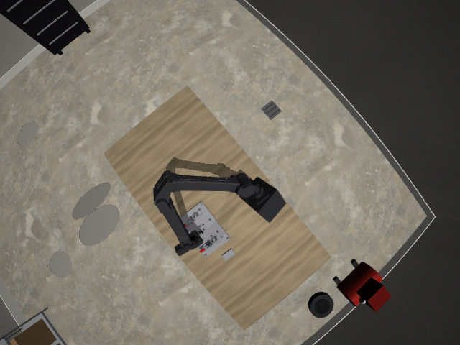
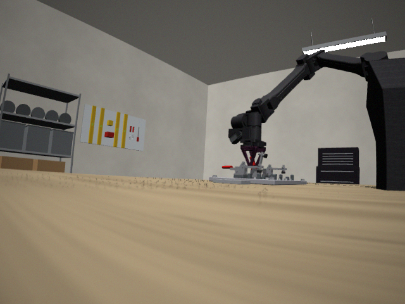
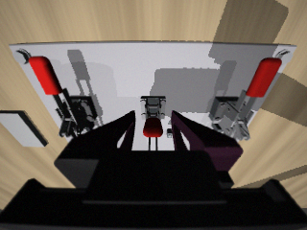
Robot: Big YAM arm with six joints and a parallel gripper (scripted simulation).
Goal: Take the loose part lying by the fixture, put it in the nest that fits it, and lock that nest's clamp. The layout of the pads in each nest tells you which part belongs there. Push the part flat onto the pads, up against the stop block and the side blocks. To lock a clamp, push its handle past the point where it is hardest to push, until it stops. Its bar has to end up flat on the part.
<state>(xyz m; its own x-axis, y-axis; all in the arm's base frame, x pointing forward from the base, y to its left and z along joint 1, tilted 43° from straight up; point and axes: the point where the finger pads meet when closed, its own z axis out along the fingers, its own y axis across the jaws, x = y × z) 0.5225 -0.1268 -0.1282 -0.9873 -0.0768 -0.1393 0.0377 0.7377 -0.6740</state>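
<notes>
Streaky, pale wood grain covers the desk [image 1: 282,256] [image 2: 196,235], with no readable writing anywhere. The black hand [image 2: 252,156] [image 3: 153,115] is partly open — nothing gripped — around the middle clamp's rounded red handle [image 3: 153,128]. A smooth gray rectangular part [image 1: 228,254] [image 3: 24,128] lies loose on the desk, just beside the metal fixture plate [image 1: 215,224] [image 2: 228,180] [image 3: 129,59].
</notes>
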